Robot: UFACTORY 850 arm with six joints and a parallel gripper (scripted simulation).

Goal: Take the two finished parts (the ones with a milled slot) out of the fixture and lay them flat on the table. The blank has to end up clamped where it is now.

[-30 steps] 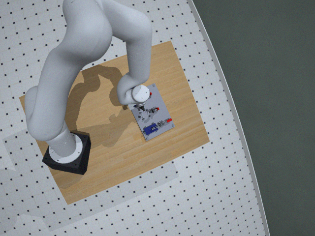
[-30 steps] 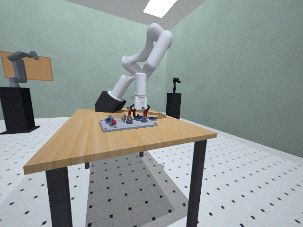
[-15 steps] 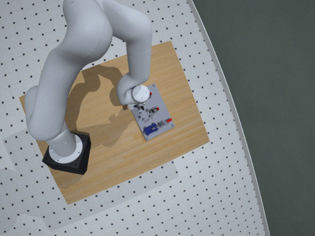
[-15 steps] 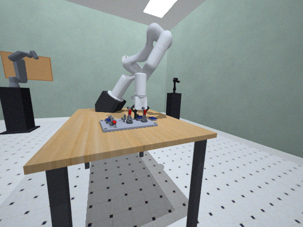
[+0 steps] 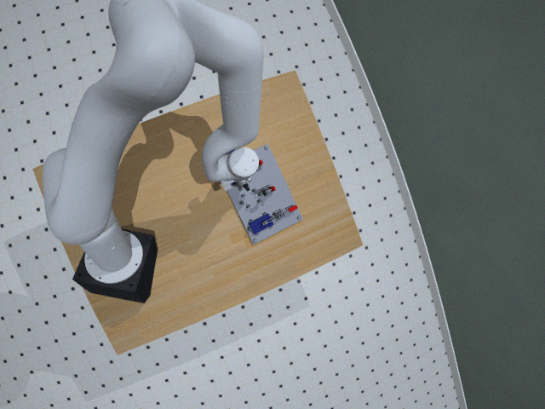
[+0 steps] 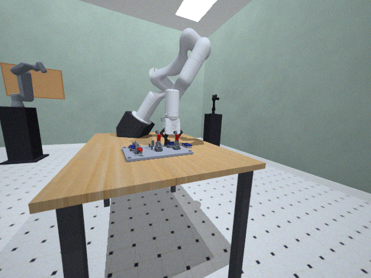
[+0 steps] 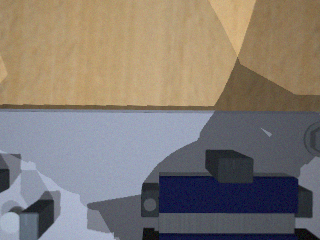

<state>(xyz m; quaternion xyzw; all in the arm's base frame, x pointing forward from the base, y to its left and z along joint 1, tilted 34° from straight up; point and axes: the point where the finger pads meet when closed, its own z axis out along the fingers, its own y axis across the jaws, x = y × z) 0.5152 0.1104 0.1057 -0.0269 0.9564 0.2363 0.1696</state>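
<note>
One part (image 6: pixel 187 145) out on the table, second part (image 5: pixel 234 183) (image 6: pixel 171 143) (image 7: pixel 227 194) still in fixture. Gripper (image 5: pixel 240 183) (image 6: pixel 171 141) (image 7: pixel 228 234) part-narrowed around it — grip unclear, tips cropped. Blank (image 5: pixel 258 224) (image 6: pixel 131 146) looks clamped — leave it.
</note>
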